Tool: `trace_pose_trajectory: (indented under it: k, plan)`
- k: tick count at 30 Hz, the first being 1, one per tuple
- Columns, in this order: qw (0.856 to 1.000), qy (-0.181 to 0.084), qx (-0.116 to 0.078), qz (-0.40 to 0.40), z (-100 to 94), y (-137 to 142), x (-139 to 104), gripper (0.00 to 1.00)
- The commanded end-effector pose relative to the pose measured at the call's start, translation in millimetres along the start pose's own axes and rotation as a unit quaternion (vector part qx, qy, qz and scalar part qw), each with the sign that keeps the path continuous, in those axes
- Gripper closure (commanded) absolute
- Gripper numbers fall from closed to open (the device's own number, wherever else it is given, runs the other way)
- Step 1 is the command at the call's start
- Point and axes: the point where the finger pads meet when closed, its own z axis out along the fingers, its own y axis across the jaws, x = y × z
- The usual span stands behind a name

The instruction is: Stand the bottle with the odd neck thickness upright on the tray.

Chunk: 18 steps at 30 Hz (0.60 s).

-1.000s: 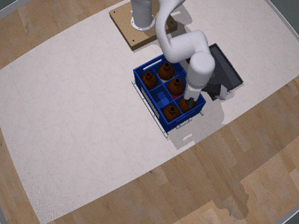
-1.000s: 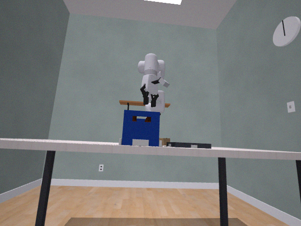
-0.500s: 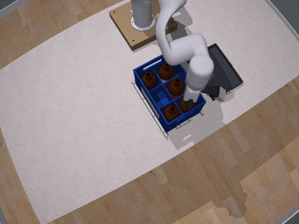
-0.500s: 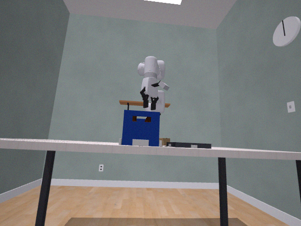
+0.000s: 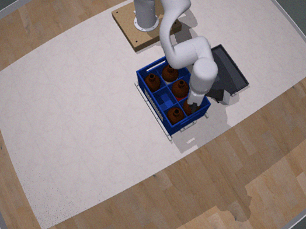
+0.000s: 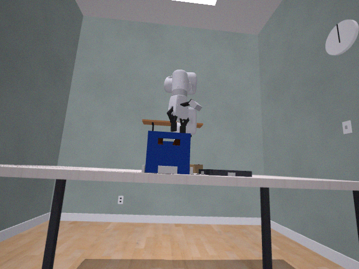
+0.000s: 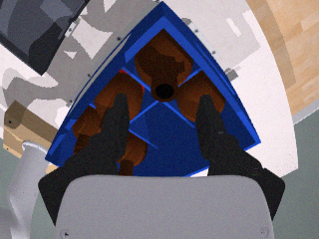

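Note:
The blue crate (image 5: 174,128) (image 6: 168,159) stands on the table and holds five brown bottles; its middle left cell is empty. My gripper (image 5: 194,106) (image 6: 178,130) (image 7: 162,107) is open and points down at the front right bottle (image 7: 160,55). In the wrist view that bottle's mouth shows between the two fingertips, with a gap on each side. The others are the front left bottle (image 5: 175,116), the middle right bottle (image 5: 179,89), the back right bottle (image 5: 169,74) and the back left bottle (image 5: 153,83). Neck differences are too small to tell. The dark tray (image 5: 232,69) (image 6: 226,172) (image 7: 40,35) has no bottle in view.
Pale brackets (image 5: 154,112) (image 6: 167,169) line the crate's base. The tray lies close to the crate's right side, partly hidden by my arm in the top view. The wooden base board (image 5: 146,41) of the arm is behind the crate.

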Motion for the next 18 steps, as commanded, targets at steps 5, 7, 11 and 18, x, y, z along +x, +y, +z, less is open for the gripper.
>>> trace_pose_trajectory:
  k: [5, 7, 11, 18]
  plan:
    - [1.0, 0.001, -0.002, 0.0, 1.5, 1.1, 0.8, 0.35]
    - [1.0, 0.001, -0.002, 0.0, 1.8, 1.1, 0.8, 0.35]
    - [1.0, 0.001, -0.002, 0.0, 2.1, 1.1, 0.8, 0.35]
    - [1.0, 0.001, -0.002, 0.0, 2.1, 1.1, 0.8, 0.35]
